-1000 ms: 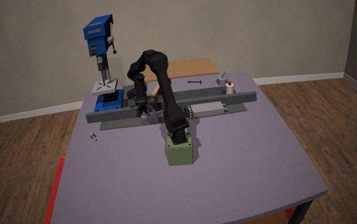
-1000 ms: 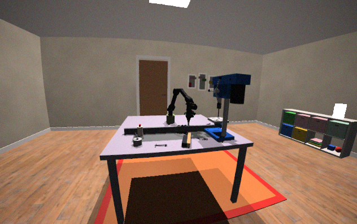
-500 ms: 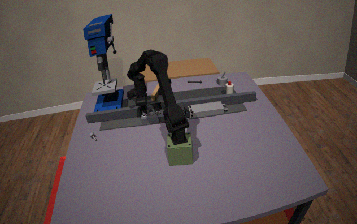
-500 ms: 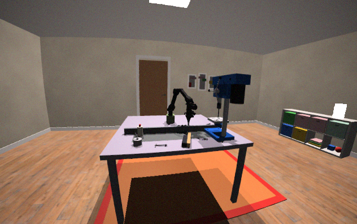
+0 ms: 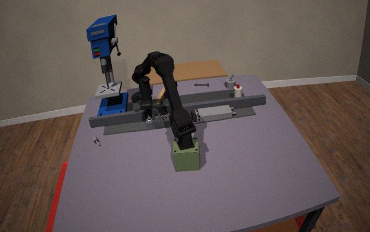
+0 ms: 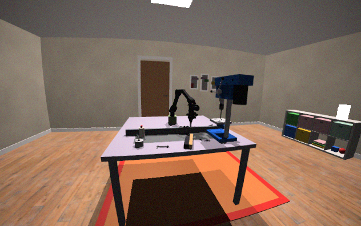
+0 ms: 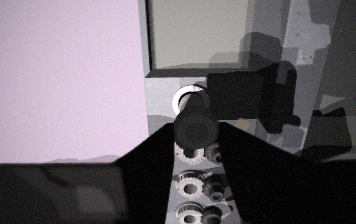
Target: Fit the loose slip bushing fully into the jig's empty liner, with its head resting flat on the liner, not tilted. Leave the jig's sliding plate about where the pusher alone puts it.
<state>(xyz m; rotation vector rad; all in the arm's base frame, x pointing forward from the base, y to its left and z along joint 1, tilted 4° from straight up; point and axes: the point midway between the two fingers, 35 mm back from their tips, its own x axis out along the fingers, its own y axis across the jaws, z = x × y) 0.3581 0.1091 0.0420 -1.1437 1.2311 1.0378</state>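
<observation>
My end effector [image 7: 196,131] is clamped on the slip bushing [image 7: 196,127], held just short of the empty liner [image 7: 184,95] at the end of the jig's sliding plate [image 7: 161,100]. Insertion step: I judge the next move must centre the bushing over the bore, keep it upright, then lower.

Around the gripper [image 5: 148,115] the way is tight: it hangs low over the jig [image 5: 152,117], its fingers closed on the slip bushing [image 7: 196,127], a long grey rail [image 5: 117,118] just beside, and the blue drill press [image 5: 103,44] towering near. The counter [image 5: 234,164] on the green pedestal's [image 5: 187,159] near side offers wide passage.
</observation>
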